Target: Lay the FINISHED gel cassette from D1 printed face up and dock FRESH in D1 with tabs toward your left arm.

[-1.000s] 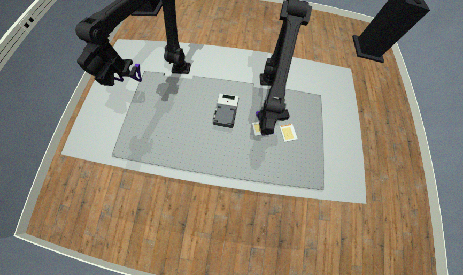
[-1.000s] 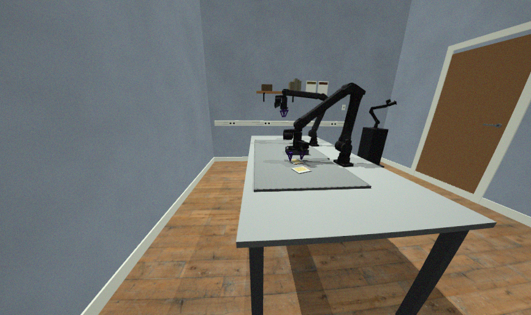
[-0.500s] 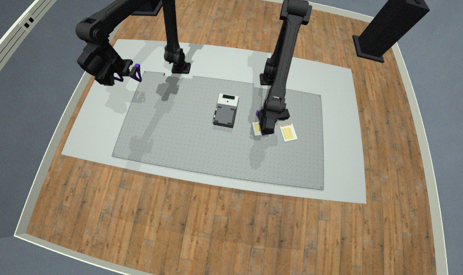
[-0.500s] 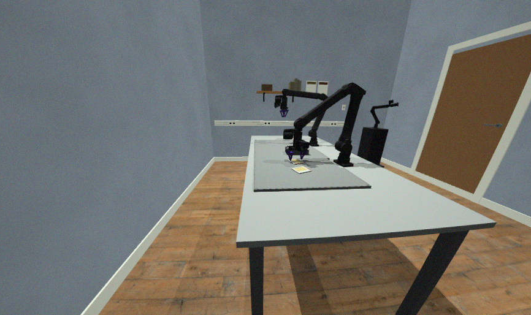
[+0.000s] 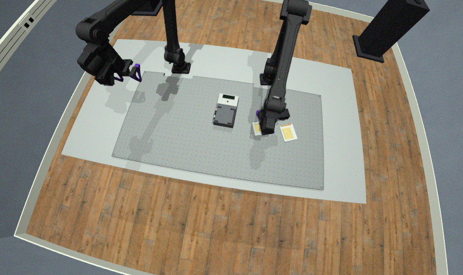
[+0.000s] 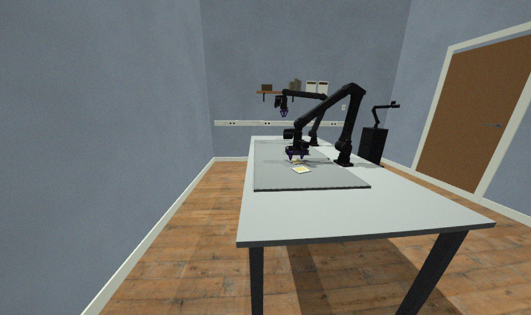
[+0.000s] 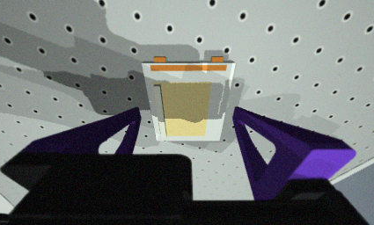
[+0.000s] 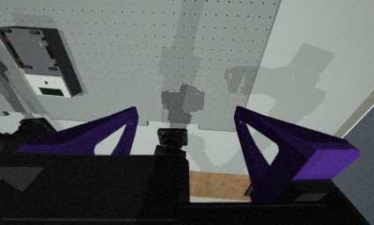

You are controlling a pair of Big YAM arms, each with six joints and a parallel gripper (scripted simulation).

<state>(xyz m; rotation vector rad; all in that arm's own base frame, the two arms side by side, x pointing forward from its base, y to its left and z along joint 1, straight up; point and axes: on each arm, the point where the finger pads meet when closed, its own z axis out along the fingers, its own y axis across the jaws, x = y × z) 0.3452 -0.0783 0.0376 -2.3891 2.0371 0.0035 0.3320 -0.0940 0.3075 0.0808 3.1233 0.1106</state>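
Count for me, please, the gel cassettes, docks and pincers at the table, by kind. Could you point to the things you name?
Gel cassettes: 2 (one beneath the left pincer (image 5: 265, 122) (image 6: 297, 157) (image 7: 187, 110), the shaded cassette (image 5: 256, 129) (image 6: 296, 161) (image 7: 185, 101); one beside it, the sunlit cassette (image 5: 288, 133) (image 6: 301, 169))
Docks: 1 (the grey-and-white dock (image 5: 225, 115) (image 8: 33, 50))
Pincers: 2 (the left pincer and the right pincer (image 5: 131, 81) (image 6: 284, 115) (image 8: 186, 112))
Total: 5

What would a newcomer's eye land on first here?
Probably the left gripper, its purple fingers open above a white-framed, yellow-windowed cassette on the perforated deck. Next, the white-and-dark-grey dock mid-deck, its bay holding no cassette.
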